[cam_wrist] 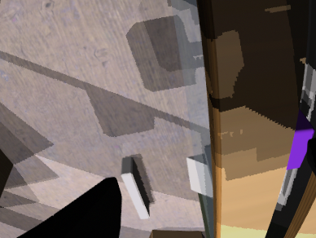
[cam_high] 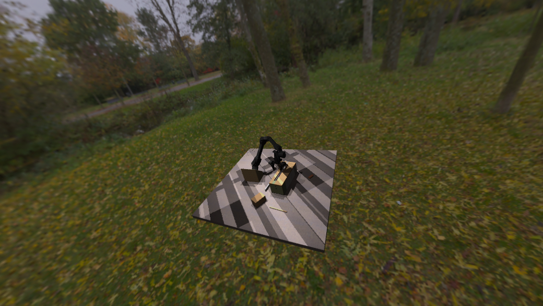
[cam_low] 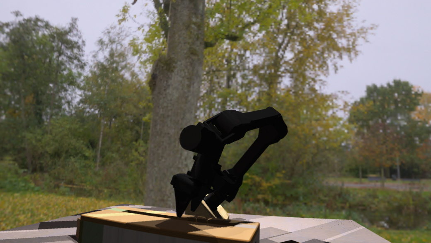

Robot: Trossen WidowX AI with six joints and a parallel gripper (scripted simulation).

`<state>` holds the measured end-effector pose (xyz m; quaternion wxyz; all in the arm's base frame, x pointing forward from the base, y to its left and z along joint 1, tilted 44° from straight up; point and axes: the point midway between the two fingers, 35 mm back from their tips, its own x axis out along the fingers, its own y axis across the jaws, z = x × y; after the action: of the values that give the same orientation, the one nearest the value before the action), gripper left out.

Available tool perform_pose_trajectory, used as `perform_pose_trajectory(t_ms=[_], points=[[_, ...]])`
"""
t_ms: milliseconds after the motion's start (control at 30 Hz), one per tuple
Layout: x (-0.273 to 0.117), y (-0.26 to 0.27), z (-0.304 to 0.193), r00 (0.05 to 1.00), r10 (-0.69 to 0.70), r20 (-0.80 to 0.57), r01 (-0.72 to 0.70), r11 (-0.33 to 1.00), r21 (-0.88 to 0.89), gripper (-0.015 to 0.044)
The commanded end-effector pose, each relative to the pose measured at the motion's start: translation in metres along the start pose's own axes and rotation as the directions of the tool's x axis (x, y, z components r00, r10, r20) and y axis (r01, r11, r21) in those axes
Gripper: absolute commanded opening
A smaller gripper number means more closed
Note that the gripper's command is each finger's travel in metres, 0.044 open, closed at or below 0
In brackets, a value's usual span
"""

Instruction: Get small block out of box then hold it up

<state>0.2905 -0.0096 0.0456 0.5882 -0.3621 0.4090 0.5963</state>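
Observation:
The box (cam_high: pixel 278 188) (cam_low: pixel 126 219) (cam_wrist: pixel 254 200) stands on the table, with a tan top and a long slot in it. A purple block (cam_wrist: pixel 300 147) shows through the slot at the right of the wrist view; its exact place on the shelf is hard to tell. My gripper (cam_low: pixel 186 212) (cam_wrist: pixel 217 170) is open and empty, pointing down just above the box top. In the wrist view one finger appears beside the slot and block, the other over the table outside the clear front. Whether a fingertip is inside the slot cannot be told. The shelf's ends are hidden.
A small black-and-white bar (cam_high: pixel 267 187) (cam_wrist: pixel 136 196) lies before the clear front. A tan wooden block (cam_high: pixel 258 198) (cam_wrist: pixel 177 235), a thin stick (cam_high: pixel 278 209) and a reddish piece (cam_high: pixel 310 176) lie around the box. A tan board (cam_high: pixel 251 175) stands near the arm's base.

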Motion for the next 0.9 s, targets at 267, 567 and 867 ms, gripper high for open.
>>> perform_pose_trajectory(t_ms=[267,567,867], points=[[0.021,0.001,0.008,1.0,0.009,0.007,-0.01,1.0,0.006,0.04],[0.034,0.001,0.014,1.0,0.01,0.009,-0.01,1.0,0.006,0.04],[0.038,-0.001,0.017,1.0,-0.001,0.004,0.001,1.0,-0.001,0.04]])
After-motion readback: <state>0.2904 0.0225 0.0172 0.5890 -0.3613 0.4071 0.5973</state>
